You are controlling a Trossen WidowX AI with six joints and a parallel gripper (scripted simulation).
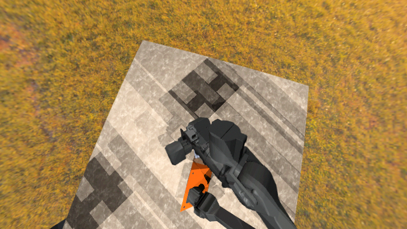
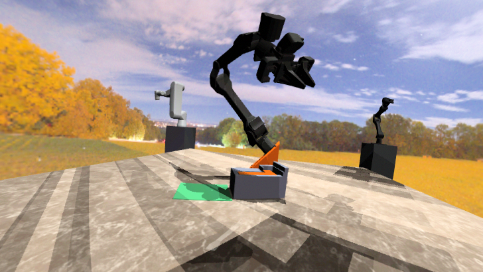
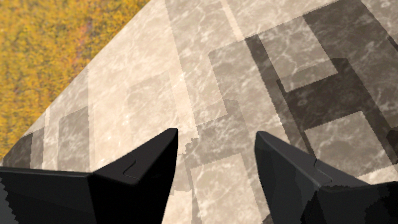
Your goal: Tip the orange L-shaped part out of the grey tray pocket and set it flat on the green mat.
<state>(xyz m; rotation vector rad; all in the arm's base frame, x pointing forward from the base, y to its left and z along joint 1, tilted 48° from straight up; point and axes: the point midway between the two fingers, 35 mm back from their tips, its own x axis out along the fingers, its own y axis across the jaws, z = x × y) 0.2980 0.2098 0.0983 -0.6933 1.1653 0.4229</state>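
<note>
end effector (image 2: 297, 75) hangs high above the grey tray (image 2: 258, 186), fingers partly spread with nothing between them, marbled tabletop (image 3: 210, 60) showing through the gap. orange l-shaped part (image 2: 258, 172) lies in the tray's pocket near the tabletop's middle, green mat (image 2: 202, 192) touching the tray's side.
</note>
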